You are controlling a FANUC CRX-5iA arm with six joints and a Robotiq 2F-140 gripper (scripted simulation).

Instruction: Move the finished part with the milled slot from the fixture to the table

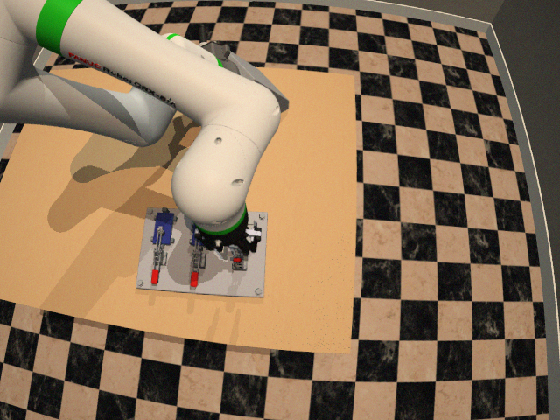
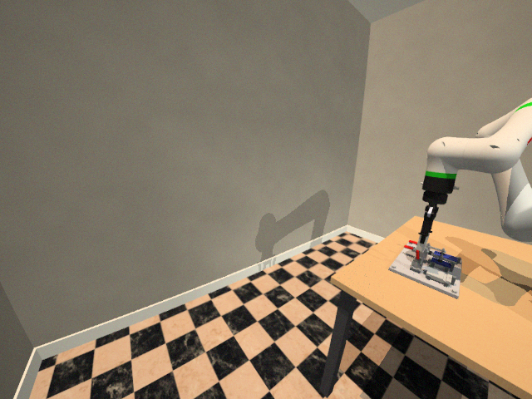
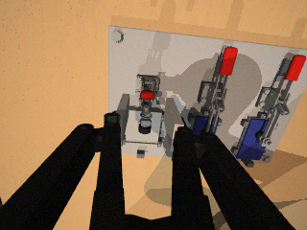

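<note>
The grey fixture plate (image 1: 204, 251) lies on the table with three nests. In the wrist view the grey finished part (image 3: 143, 129) sits in the left nest. Its clamp's red handle (image 3: 147, 95) looks short, seen end-on. Two blue blanks (image 3: 206, 124) (image 3: 253, 141) sit in the other nests under clamps whose long red handles (image 3: 229, 59) (image 3: 295, 67) lie flat. My gripper (image 3: 147, 106) hangs straight above the finished part. Its fingers are open, one on each side of the part, with nothing between them. In the top view the wrist hides the gripper (image 1: 230, 246) and most of the middle blank.
The fixture (image 2: 425, 268) sits near the table's front corner, with the table edge close on two sides. Bare wooden table lies to the left of the plate in the wrist view. The arm reaches over the back of the table.
</note>
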